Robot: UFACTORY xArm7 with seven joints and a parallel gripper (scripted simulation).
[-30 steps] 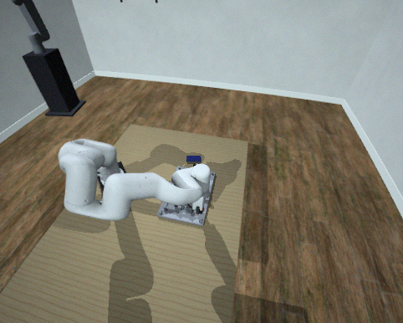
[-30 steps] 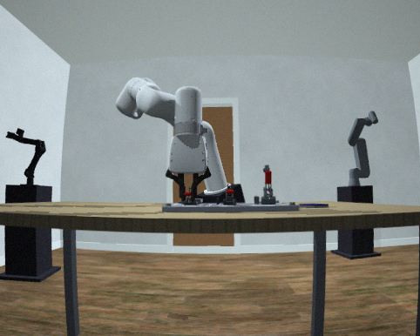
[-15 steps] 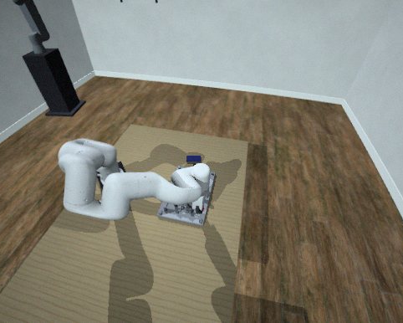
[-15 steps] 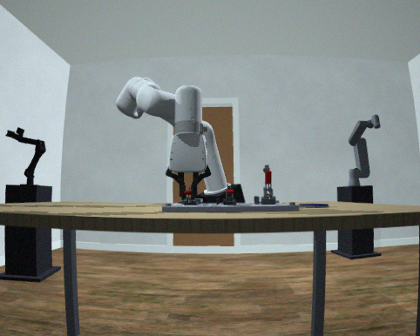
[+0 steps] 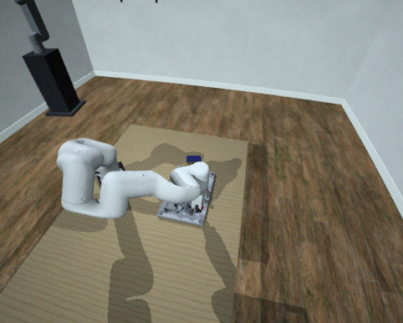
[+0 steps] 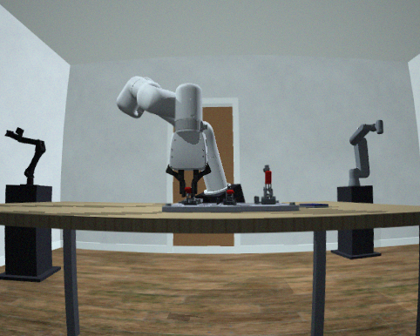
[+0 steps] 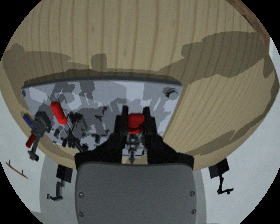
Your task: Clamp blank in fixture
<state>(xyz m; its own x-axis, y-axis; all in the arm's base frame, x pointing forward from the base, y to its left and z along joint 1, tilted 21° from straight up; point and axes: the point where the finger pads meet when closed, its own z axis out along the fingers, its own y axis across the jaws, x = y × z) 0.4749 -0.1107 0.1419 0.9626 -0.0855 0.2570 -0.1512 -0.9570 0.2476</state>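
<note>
The grey fixture plate (image 6: 230,207) lies on the table and carries three toggle clamps with red grips. My gripper (image 6: 188,188) points straight down over the plate's left end and is shut on the red grip (image 7: 132,120) of the left clamp's handle, which lies low. The middle clamp's grip (image 6: 230,191) is also low. The right clamp's handle (image 6: 267,176) stands upright. The blue blank (image 5: 193,158) lies flat on the table just beyond the plate, clear of any nest; it also shows in the exterior view (image 6: 314,204). My arm hides the nests, and I cannot make out the slotted part.
A black pedestal with a dark arm (image 6: 27,187) stands at the left of the room and another with a grey arm (image 6: 356,187) at the right. The plate (image 5: 189,202) sits near the table's right edge.
</note>
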